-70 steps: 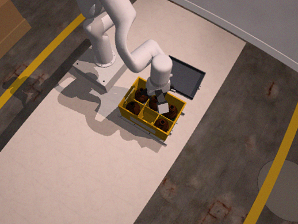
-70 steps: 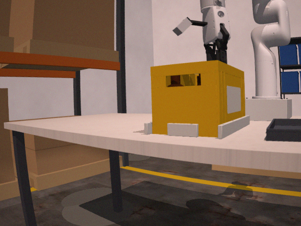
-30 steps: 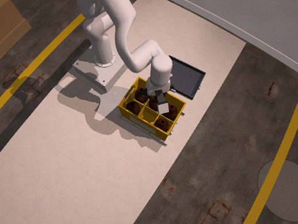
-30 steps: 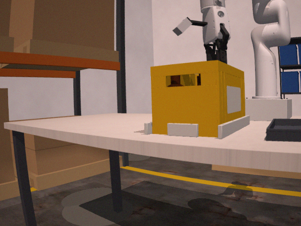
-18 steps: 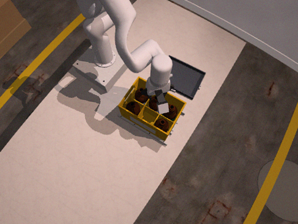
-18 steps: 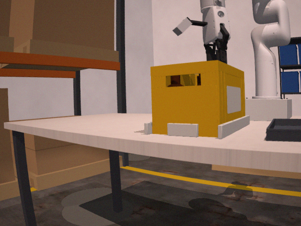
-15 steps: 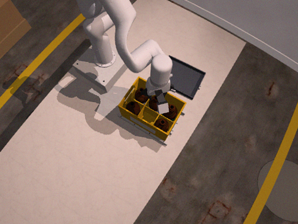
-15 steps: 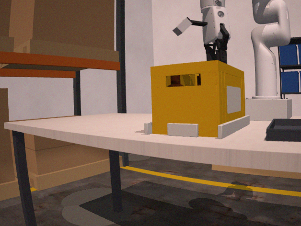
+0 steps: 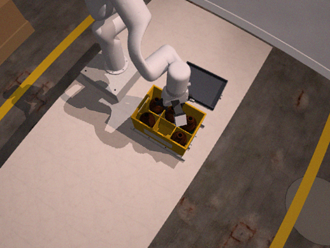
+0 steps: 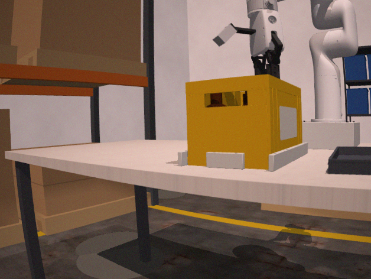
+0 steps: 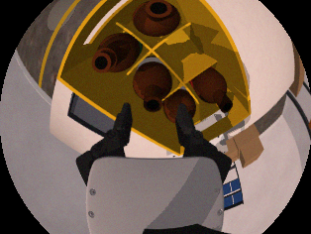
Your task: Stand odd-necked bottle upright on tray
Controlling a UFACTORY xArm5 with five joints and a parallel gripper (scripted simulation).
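A yellow crate (image 9: pixel 156 139) (image 10: pixel 227 132) (image 11: pixel 211 48) with six cells stands on the table. It holds several brown bottles, among them one at the crate's left end (image 9: pixel 156 104) (image 11: pixel 156 17), one beside it (image 9: pixel 147 118) (image 11: pixel 112 54), and one in a middle cell (image 9: pixel 169 115) (image 11: pixel 154 83). Two more bottles (image 9: pixel 189 123) (image 9: pixel 179 137) stand at the right end. My gripper (image 10: pixel 266 71) (image 11: pixel 154 111) is open, its fingertips at about the height of the crate's rim. In the wrist view the middle bottle's mouth shows between the fingers. The dark tray (image 9: pixel 204 86) (image 10: pixel 350 163) lies empty beyond the crate.
White stop blocks (image 10: pixel 224 160) hold the crate's base. The arm's base (image 9: pixel 111 77) (image 10: pixel 329 133) stands on the table left of the crate. One crate cell (image 9: pixel 164 127) is empty. Shelving with cartons (image 10: pixel 74 59) stands beside the table.
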